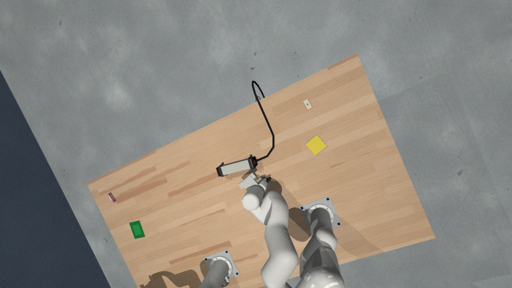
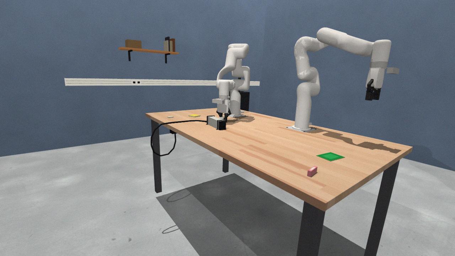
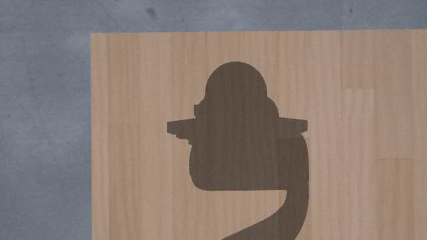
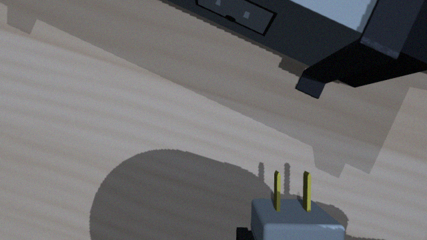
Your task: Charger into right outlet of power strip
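The charger [image 4: 298, 217] is light grey. Its two gold prongs point up the right wrist view, free of any slot and turned off square to the strip face. My right gripper [image 1: 264, 179] [image 2: 222, 117] is shut on the charger, close above the table beside the strip; one black finger shows at the charger's left side, the other is hidden. The power strip [image 1: 236, 167] [image 2: 216, 122] [image 4: 300, 43] has a light top and black ends. Its right outlet [image 4: 248, 20], partly cut off, lies up and left of the prongs. My left gripper [image 2: 373, 95] is open and empty, high beyond the table.
A black cable [image 1: 273, 139] [image 2: 178, 121] runs from the strip's right end over the table edge. A yellow square [image 1: 316, 145] [image 2: 194, 115], small white plate [image 1: 307, 104] [image 2: 170, 116], green tray [image 1: 137, 229] [image 2: 330, 156] and pink block [image 1: 111, 197] [image 2: 312, 171] lie farther off.
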### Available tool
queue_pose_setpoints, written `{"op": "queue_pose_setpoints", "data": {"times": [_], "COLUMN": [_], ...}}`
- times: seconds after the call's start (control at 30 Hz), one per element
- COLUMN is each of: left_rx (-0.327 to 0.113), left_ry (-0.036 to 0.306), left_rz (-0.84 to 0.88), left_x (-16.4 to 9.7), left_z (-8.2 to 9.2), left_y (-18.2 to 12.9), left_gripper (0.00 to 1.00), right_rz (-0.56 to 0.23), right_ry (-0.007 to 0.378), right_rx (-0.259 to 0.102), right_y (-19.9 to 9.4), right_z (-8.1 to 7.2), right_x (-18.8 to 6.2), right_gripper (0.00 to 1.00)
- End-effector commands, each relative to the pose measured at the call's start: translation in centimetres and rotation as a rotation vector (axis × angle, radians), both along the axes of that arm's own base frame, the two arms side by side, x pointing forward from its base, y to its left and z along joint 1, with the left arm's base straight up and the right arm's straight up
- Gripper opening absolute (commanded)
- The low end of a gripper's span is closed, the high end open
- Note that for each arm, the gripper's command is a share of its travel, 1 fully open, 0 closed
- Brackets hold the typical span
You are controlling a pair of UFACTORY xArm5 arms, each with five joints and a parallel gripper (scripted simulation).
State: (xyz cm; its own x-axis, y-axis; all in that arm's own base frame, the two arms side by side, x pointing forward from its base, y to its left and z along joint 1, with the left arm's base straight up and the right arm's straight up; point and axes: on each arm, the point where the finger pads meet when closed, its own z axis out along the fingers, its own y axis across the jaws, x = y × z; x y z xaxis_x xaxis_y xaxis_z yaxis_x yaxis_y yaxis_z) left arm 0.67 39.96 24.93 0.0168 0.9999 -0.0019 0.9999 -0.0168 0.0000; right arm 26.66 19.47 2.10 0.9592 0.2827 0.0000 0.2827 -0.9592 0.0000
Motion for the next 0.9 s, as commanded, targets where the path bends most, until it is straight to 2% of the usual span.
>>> {"op": "queue_pose_setpoints", "data": {"times": [0.0,0.47,0.87], "left_rx": [0.002,0.002,0.002], "left_ry": [0.0,0.0,0.0], "left_rz": [0.0,0.0,0.0], "left_x": [0.0,0.0,0.0], "left_z": [0.1,0.1,0.1], "left_y": [0.0,0.0,0.0], "left_gripper": [1.0,1.0,1.0], "right_rz": [0.0,0.0,0.0], "right_ry": [-0.001,-0.001,-0.001], "right_rx": [0.001,0.001,0.001], "right_y": [0.0,0.0,0.0], "right_z": [0.0,0.2,1.3], "right_x": [0.0,0.0,0.0], "right_gripper": [0.0,0.0,0.0]}}
